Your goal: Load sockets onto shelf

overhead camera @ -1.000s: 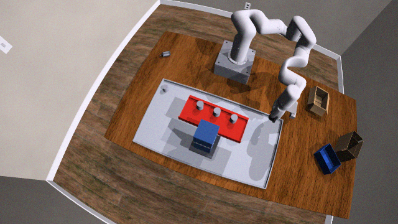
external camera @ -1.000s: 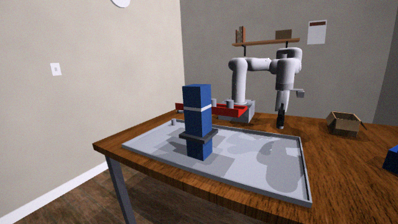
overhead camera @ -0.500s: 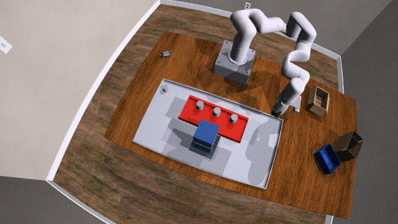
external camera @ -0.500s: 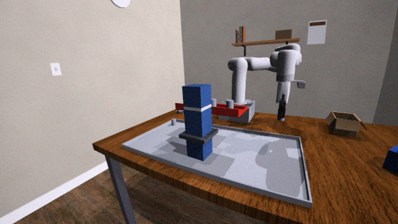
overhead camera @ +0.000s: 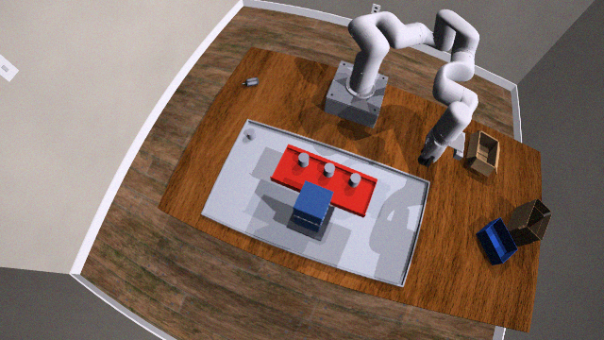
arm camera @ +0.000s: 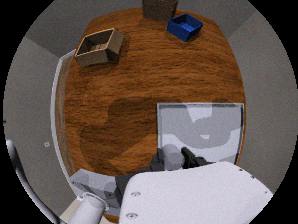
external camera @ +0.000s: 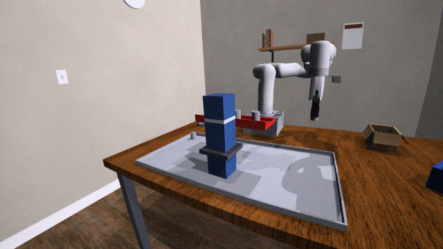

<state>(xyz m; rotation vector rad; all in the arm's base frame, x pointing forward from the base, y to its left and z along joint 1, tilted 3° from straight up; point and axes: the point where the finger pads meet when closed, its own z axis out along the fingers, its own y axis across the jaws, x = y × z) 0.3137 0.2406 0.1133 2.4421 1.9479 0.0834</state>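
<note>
You've got your gripper closed on a grey socket, right of the red shelf and its three standing sockets; set it down hard, or exceed the magnets' hold, and that shelf could slide below the white band. The blue post hides part of the shelf in the exterior view, and you can't make out the held socket from above.

In the exterior view, the blue post hides part of the red shelf, and the picture's right edge cuts off the blue bin. My wrist view crops the brown box at its top.
</note>
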